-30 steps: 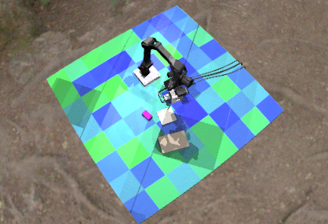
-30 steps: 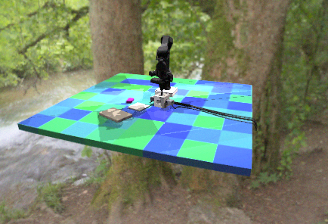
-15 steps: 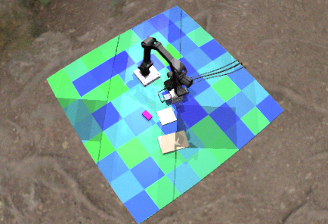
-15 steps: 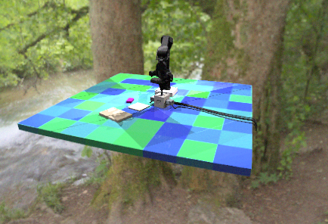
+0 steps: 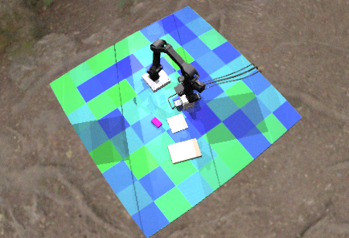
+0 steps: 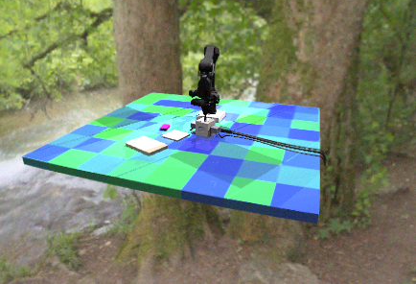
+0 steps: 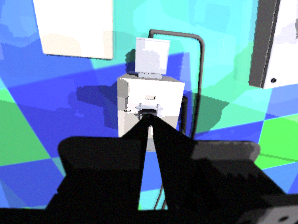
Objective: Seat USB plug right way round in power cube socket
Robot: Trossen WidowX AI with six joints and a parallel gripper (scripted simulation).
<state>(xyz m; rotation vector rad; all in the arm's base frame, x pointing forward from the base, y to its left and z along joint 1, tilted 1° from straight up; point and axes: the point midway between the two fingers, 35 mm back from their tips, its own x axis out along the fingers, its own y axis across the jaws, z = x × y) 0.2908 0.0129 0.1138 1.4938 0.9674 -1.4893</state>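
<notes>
The power cube point(image 5: 188, 105) point(image 6: 203, 129) point(image 7: 170, 93) is a pale box standing on the table. In the wrist view its top face shows a small slot, and nearer the fingers a small silver and dark piece, the USB plug point(image 7: 149, 110), at the top socket. My gripper point(image 6: 205, 118) point(image 7: 150, 120) points down over the cube, its fingertips nearly together and shut on the USB plug. The fingers hide most of the plug, so its depth and which way round it sits cannot be told.
A pale plug block point(image 7: 152, 56) sticks out from one cube side, with a dark cable point(image 7: 201, 75) looping around. More cables point(image 5: 233, 77) point(image 6: 273, 140) run over the table edge. A white square point(image 5: 177, 123) point(image 6: 175, 135), a cream slab point(image 5: 184, 151) point(image 6: 146, 145) and a magenta block point(image 5: 157, 122) point(image 6: 165, 127) lie nearby.
</notes>
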